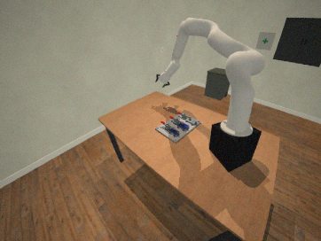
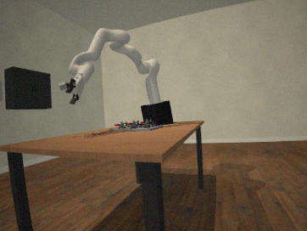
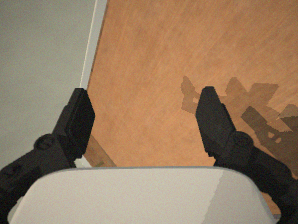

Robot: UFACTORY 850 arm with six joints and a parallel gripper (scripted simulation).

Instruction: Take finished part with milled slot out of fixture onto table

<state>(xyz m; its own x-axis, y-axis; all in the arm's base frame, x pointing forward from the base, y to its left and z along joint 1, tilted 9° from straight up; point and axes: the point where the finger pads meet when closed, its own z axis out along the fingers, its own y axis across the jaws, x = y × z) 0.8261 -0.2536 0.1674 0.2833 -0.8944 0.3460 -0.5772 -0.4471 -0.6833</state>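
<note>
The grey fixture plate [image 1: 165, 131] [image 2: 127, 129] lies on the wooden table [image 1: 133, 124] [image 2: 127, 144] [image 3: 150, 75] in front of the arm's black base. It holds three parts with red-handled clamps. Two parts look blue [image 1: 176, 128]; at this size I cannot tell which part has the slot. My gripper [image 1: 160, 80] [image 2: 72, 92] [image 3: 144, 101] is open and empty. It hangs high in the air above the table's far corner, well away from the fixture. The wrist view shows only bare table, the table edge and the fixture's shadow.
The arm's black base [image 1: 234, 146] [image 2: 157, 113] stands on the table beside the fixture. A dark cabinet [image 1: 217, 83] stands on the floor behind. A dark panel [image 1: 299, 41] [image 2: 27, 88] hangs on the wall.
</note>
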